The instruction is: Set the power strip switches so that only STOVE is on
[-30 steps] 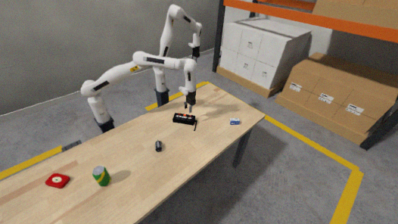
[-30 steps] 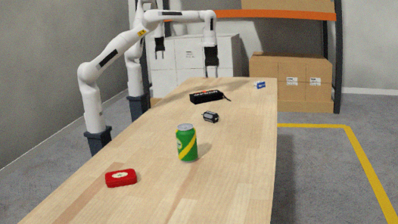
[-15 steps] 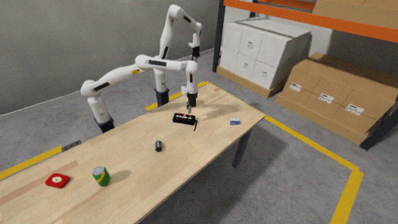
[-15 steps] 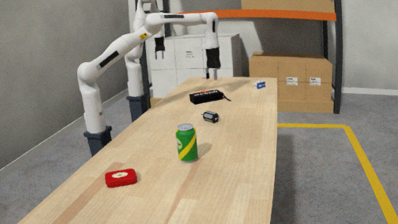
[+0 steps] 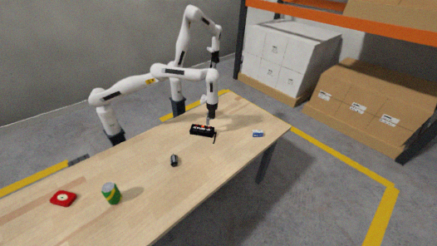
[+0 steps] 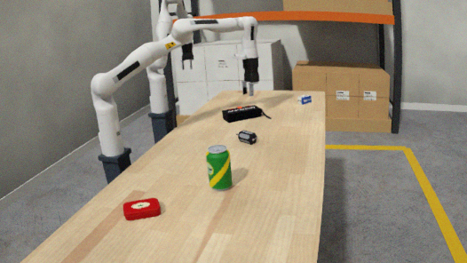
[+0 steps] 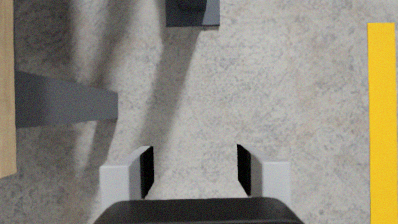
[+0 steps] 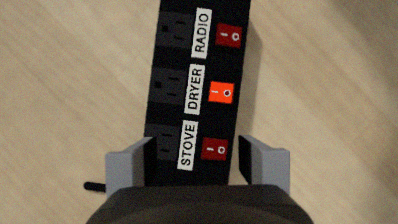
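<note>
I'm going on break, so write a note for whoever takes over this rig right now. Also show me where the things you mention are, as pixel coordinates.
Right tool (image 5: 208,121) (image 6: 248,90) (image 8: 196,162): open, above the power strip's STOVE end.
Left tool (image 5: 213,64) (image 6: 187,65) (image 7: 195,170): open, over the floor beyond the table.
Power strip (image 5: 202,130) (image 6: 241,114) (image 8: 200,62): on the table, switches up.
Done: RADIO switch (image 8: 229,36) is dark, apparently off; strip is right way up.
Left: DRYER switch (image 8: 221,92) is lit, so turn it off; STOVE switch (image 8: 215,149) is dark, so turn it on.

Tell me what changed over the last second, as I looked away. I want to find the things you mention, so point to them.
The right gripper (image 5: 208,121) (image 6: 248,92) (image 8: 197,153) shifted slightly rightward and lower in the top and exterior views. Nothing was grasped or released. The power strip (image 5: 202,132) (image 6: 241,115) (image 8: 201,117) and left gripper (image 5: 213,66) (image 6: 187,67) (image 7: 195,163) show no visible movement.
</note>
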`<state>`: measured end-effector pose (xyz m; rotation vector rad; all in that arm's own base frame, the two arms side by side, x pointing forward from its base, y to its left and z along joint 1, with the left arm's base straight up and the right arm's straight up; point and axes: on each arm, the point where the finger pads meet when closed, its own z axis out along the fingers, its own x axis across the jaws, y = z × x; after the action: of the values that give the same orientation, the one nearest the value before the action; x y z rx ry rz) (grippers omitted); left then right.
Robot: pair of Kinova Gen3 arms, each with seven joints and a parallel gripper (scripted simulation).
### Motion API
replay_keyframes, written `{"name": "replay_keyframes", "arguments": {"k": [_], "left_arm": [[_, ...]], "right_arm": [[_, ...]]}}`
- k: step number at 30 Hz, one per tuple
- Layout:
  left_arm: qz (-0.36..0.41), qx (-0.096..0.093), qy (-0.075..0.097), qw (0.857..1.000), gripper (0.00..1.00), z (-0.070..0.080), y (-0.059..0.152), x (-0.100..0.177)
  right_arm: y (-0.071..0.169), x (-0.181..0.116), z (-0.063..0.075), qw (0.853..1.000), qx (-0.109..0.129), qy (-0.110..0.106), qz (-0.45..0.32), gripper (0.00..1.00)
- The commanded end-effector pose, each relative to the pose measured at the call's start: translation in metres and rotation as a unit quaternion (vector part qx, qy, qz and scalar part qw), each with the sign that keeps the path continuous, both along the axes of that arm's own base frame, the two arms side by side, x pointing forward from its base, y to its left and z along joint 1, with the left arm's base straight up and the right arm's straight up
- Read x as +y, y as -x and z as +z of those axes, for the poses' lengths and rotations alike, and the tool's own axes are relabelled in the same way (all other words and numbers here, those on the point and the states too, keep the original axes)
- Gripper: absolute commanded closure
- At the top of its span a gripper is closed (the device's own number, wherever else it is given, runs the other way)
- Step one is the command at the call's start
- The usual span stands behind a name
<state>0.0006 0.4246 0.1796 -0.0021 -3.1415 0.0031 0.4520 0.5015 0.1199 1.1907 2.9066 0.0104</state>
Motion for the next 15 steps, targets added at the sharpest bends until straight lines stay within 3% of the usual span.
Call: {"name": "replay_keyframes", "arguments": {"k": [1, 15], "left_arm": [[0.000, 0.000, -0.001, 1.000, 0.00, 0.0008, 0.0000, 0.0005], [0.000, 0.000, -0.001, 1.000, 0.00, 0.0008, 0.0000, 0.0005]], "right_arm": [[0.0001, 0.0017, 0.0002, 1.000, 0.000, 0.000, -0.018, 0.00], [0.0011, 0.0050, -0.0036, 0.998, 0.001, 0.002, -0.064, 0.00]]}}
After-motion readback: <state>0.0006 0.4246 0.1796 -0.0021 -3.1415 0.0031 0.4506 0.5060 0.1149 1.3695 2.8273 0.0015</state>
